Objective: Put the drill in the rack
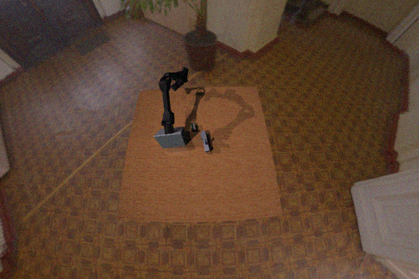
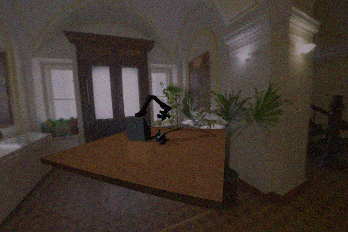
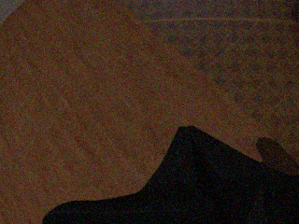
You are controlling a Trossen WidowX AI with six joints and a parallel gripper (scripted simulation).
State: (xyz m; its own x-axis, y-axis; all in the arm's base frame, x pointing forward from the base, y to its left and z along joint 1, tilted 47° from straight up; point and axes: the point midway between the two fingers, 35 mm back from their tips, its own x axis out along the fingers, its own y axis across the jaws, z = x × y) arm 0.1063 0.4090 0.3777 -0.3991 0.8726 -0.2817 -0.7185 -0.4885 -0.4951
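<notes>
"What's in the fingers [image 1: 174, 88] [image 2: 163, 118]?"

"Nothing that I can see. They're drawn together, narrow, hanging high over the far left edge of the bench [image 1: 200, 187] [image 2: 152, 161], well apart from the work."

"Why closed, with nothing to hold?"

"My guess is the key. Closed tips make one firm point for pressing down, and you'd want that before any pulling. They would have to open again for the drill."

"And the arm [image 1: 166, 102] [image 2: 158, 100]?"

"Bent over at the top, with the fingers angled down. It may be on its way to the work, but it needs to come nearer and to the right. It stands on a grey box [image 1: 171, 140] [image 2: 135, 129], presumably to give it height for reaching down."

"So where's the drill?"

"I can't pick it out from here. Just right of the box are a pale oblong block [image 1: 206, 141] [image 2: 161, 138] with dark parts on it, and a smaller piece [image 1: 194, 127], farther back. One likely grips the drill and the other may be the rack; I can't say which."

"Placed close together, then."

"For a short carry, I'd think. Pull before the key is fully down, though, and the drill could jam or drag its holder."
</notes>
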